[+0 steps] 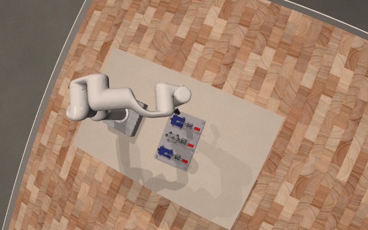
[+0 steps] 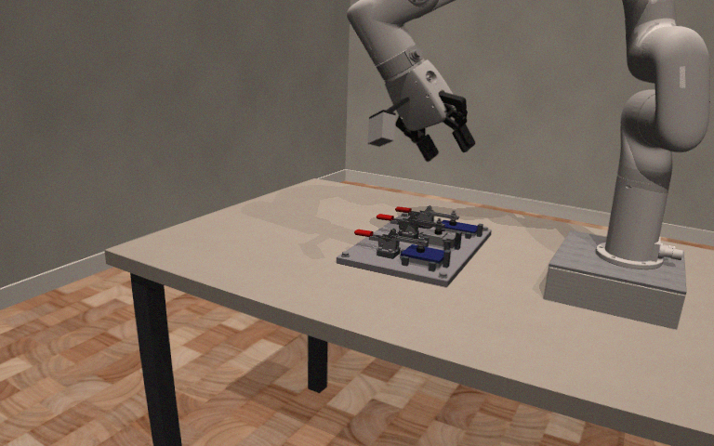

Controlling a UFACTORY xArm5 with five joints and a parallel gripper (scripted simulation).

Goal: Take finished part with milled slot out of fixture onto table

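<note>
A grey fixture plate [image 1: 179,141] [image 2: 407,245] lies on the table with three nests in a row. Two blue blanks [image 1: 176,120] [image 1: 164,152] sit in the outer nests. The grey finished part [image 1: 171,135] sits in the middle nest; its slot is too small to make out. Each nest has a toggle clamp with a red handle [image 1: 197,128], and all three handles lie low. In the side view the near blank [image 2: 423,254] and the far blank [image 2: 459,226] show blue. My gripper [image 2: 448,146] [image 1: 176,110] is open and empty, high above the plate; from above, the arm hides most of it.
The arm's grey base block [image 2: 615,283] [image 1: 126,120] stands on the table beside the plate. A small grey box [image 2: 380,130] hangs off the wrist next to the fingers. The table's edges lie well away from the plate.
</note>
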